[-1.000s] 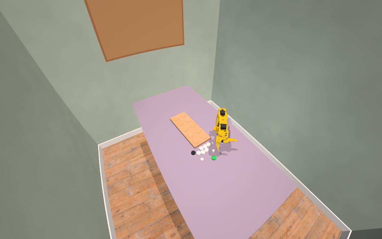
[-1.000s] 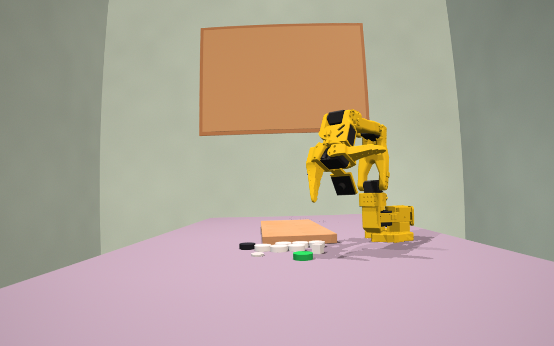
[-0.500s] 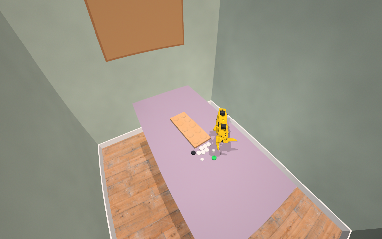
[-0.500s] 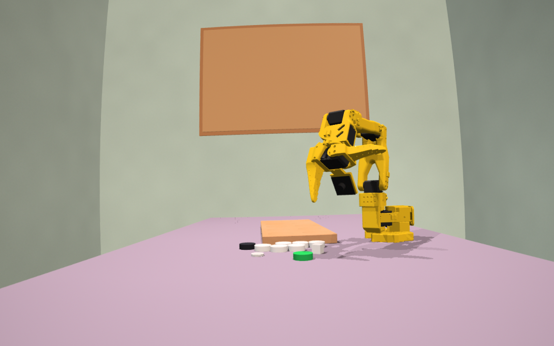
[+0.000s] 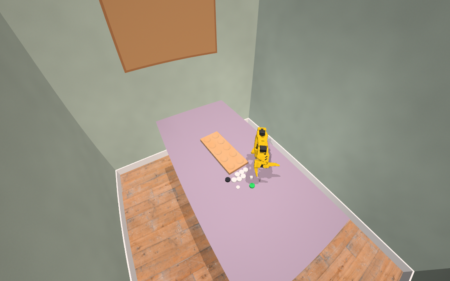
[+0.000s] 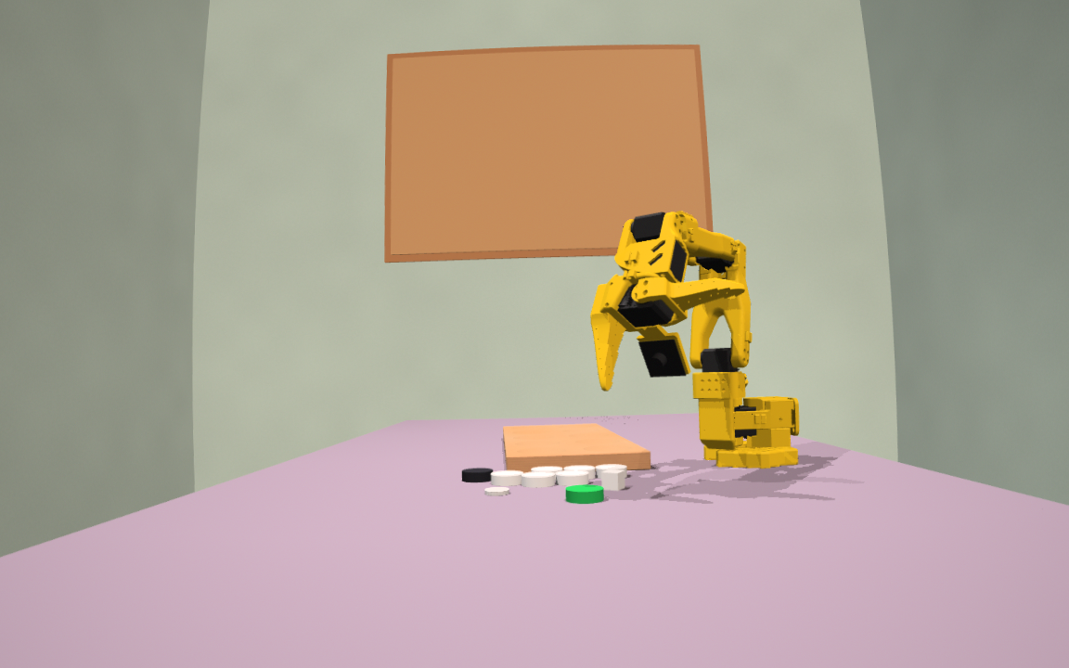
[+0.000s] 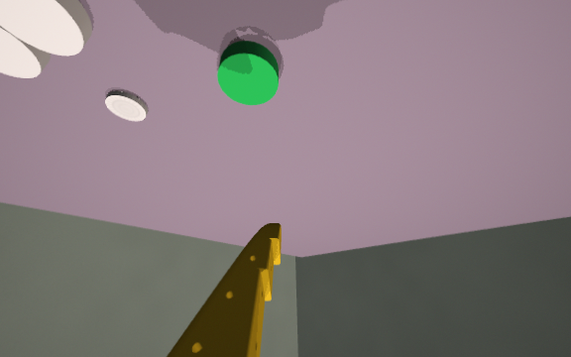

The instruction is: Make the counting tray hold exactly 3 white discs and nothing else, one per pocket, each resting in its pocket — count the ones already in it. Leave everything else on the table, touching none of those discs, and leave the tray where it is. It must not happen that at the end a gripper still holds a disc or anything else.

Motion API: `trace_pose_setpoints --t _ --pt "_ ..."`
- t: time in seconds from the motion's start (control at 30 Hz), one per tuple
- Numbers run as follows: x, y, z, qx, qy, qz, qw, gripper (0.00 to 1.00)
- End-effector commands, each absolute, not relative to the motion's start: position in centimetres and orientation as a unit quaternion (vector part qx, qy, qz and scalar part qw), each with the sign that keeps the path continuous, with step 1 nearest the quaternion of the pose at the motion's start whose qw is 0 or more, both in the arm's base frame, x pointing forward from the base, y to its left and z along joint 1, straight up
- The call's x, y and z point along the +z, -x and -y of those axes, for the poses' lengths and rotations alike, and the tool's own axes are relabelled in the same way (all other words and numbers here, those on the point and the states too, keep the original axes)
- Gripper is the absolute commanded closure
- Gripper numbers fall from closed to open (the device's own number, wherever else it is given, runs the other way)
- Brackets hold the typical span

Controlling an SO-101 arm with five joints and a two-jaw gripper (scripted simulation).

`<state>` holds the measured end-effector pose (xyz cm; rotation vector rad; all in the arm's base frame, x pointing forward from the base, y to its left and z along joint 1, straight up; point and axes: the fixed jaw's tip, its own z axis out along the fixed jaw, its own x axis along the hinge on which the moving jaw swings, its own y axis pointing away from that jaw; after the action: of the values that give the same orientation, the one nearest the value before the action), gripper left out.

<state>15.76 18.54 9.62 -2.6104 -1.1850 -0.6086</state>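
The orange counting tray (image 5: pixel 233 168) (image 6: pixel 555 436) lies flat on the purple table, and all of its pockets that I can see are bare. Several white discs (image 5: pixel 238 178) (image 6: pixel 538 478) (image 7: pixel 33 22) lie in a cluster on the table just off the tray's near end. My gripper (image 5: pixel 267 170) (image 6: pixel 675 336) is wide open and empty. It hangs well above the table, to the right of the cluster and beside the tray's near end. In the wrist view only one yellow finger (image 7: pixel 246 288) shows.
A black disc (image 5: pixel 227 179) (image 6: pixel 477 474) lies at the cluster's left end. A green disc (image 5: pixel 251 185) (image 6: pixel 584 493) (image 7: pixel 248 74), a small flat white disc (image 5: pixel 238 187) (image 6: pixel 496 491) (image 7: pixel 126 107) and a small white block (image 5: pixel 251 177) (image 6: pixel 613 478) lie nearby. The arm's base (image 6: pixel 750 431) stands right of the tray.
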Motion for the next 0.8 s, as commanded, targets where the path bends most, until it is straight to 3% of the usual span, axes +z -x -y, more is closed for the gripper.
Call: trace_pose_setpoints --t 0.0,0.77 --pt "11.3 -16.1 -19.1 -0.241 0.875 0.401 0.124 0.00" --pt "11.0 -17.3 -18.5 -0.226 0.894 0.370 0.112 0.07"
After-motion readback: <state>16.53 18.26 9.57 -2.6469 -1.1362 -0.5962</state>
